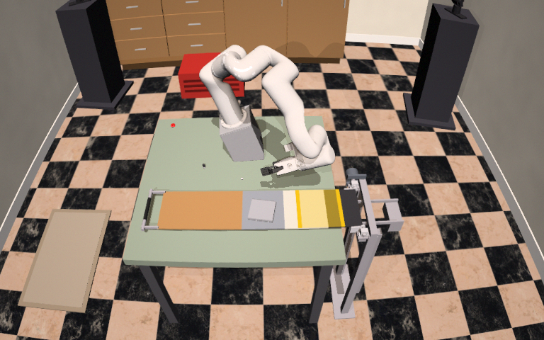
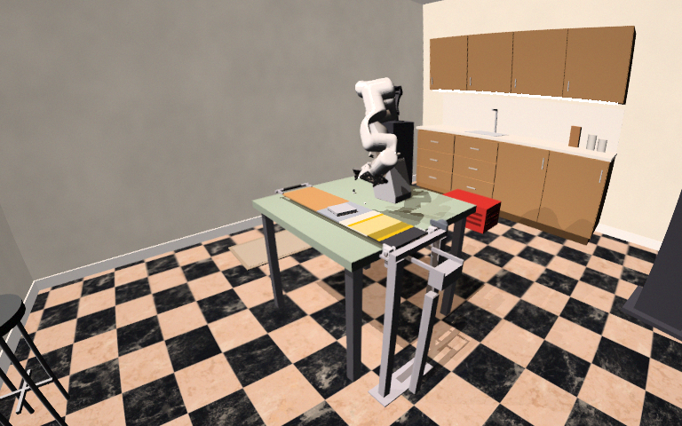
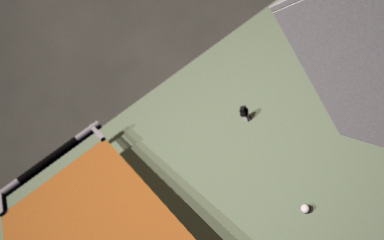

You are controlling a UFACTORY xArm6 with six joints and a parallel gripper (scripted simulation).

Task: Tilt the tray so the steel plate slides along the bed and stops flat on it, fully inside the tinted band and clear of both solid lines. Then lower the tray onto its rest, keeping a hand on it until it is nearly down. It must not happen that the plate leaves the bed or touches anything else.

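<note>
The long tray (image 1: 248, 210) lies flat along the front of the green table, with an orange stretch at the left, a grey patch, then a pale yellow tinted band (image 1: 312, 208) between two solid yellow lines. The square steel plate (image 1: 261, 210) lies flat on the grey patch, left of the band; it also shows in the exterior view (image 2: 342, 209). The tray's handle (image 1: 146, 210) is at the left end and shows in the wrist view (image 3: 47, 161). My gripper (image 1: 266, 171) is open and empty, hovering over the table behind the tray, pointing left, apart from the tray.
The arm's grey base block (image 1: 241, 138) stands at the table's back middle. A grey hinge stand (image 1: 360, 224) holds the tray's right end off the table edge. A small dark peg (image 1: 203, 165), a white ball (image 1: 241, 178) and a red dot (image 1: 173, 125) sit on the table.
</note>
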